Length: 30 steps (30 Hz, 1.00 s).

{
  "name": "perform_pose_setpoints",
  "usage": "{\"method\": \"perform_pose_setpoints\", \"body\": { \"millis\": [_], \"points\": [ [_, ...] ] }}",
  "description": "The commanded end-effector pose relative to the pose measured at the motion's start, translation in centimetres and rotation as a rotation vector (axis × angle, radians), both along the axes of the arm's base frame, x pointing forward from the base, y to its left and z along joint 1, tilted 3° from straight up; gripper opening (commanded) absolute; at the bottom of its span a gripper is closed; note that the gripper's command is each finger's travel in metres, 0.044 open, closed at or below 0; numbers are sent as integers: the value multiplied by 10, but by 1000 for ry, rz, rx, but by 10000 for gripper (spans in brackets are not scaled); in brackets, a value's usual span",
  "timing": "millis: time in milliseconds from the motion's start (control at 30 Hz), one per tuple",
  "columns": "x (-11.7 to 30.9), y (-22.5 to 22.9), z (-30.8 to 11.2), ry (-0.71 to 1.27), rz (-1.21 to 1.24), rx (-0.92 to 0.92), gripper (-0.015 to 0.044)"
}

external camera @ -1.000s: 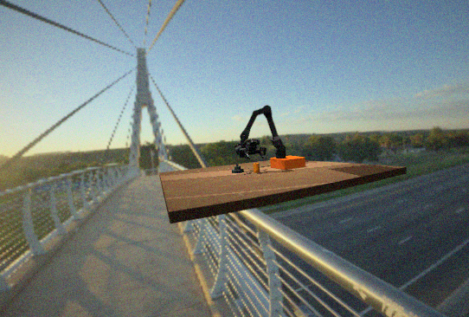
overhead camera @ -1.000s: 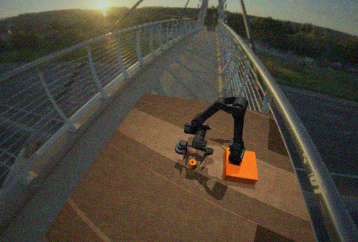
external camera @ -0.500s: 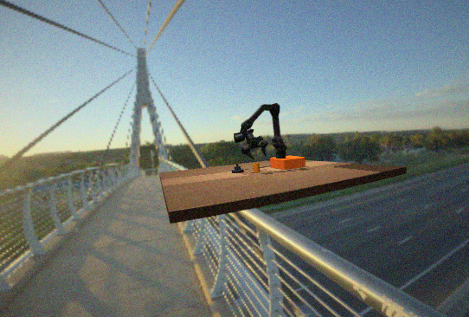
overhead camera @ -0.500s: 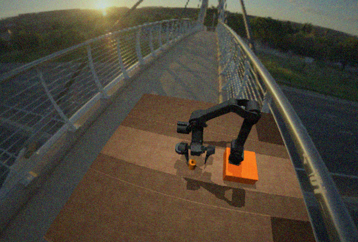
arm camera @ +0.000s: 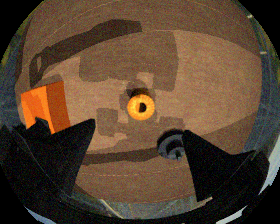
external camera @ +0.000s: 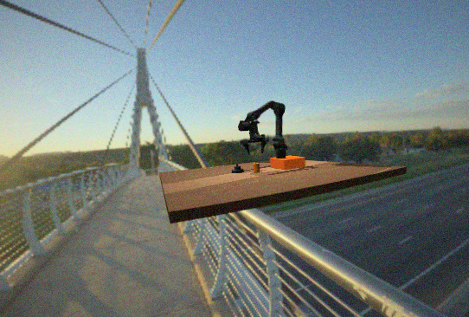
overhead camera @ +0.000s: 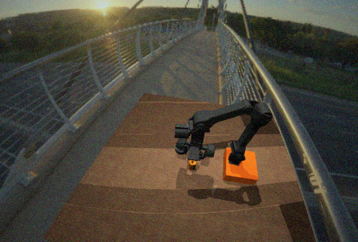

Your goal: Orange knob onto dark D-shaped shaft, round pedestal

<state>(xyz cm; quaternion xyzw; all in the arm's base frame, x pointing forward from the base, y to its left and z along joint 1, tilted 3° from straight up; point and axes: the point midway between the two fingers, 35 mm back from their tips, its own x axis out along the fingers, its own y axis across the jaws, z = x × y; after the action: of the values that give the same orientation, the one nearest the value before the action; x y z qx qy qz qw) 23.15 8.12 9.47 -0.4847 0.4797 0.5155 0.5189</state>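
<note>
The orange knob (overhead camera: 192, 164) (external camera: 256, 167) (arm camera: 141, 107) stands upright on the table, its hole facing up; the wrist view shows a flat side on the right side of the hole. My gripper (overhead camera: 196, 153) (external camera: 255, 152) (arm camera: 141, 129) is wide open and empty, pointing down well above the knob. The dark round pedestal (external camera: 237, 170) (arm camera: 166, 145) with its shaft stands a short way from the knob, to its left in the exterior view. In the wrist view the right finger partly covers it. The shaft's flat side cannot be made out.
The orange block (overhead camera: 240, 172) (external camera: 288, 163) (arm camera: 57, 106) under the arm's base stands right of the knob in the top and exterior views. The brown patterned table (overhead camera: 144, 198) (external camera: 224, 195) carries everything, with shadows of the arm on it. Its front edge shows in the exterior view.
</note>
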Motion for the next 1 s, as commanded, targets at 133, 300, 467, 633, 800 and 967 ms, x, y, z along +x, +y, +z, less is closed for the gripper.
{"method": "perform_pose_setpoints", "body": {
  "millis": [133, 300, 467, 633, 800, 967],
  "points": [
    [1, -1, 3, -10, -69, -17, 440],
    [1, -1, 2, 18, -528, -9, 440],
    [1, -1, 2, 48, -1006, -1, 440],
    [1, -1, 1, 69, -1334, 6, 440],
    [1, -1, 1, 69, -1334, 6, 440],
    [1, -1, 1, 69, -1334, 6, 440]
  ]
}}
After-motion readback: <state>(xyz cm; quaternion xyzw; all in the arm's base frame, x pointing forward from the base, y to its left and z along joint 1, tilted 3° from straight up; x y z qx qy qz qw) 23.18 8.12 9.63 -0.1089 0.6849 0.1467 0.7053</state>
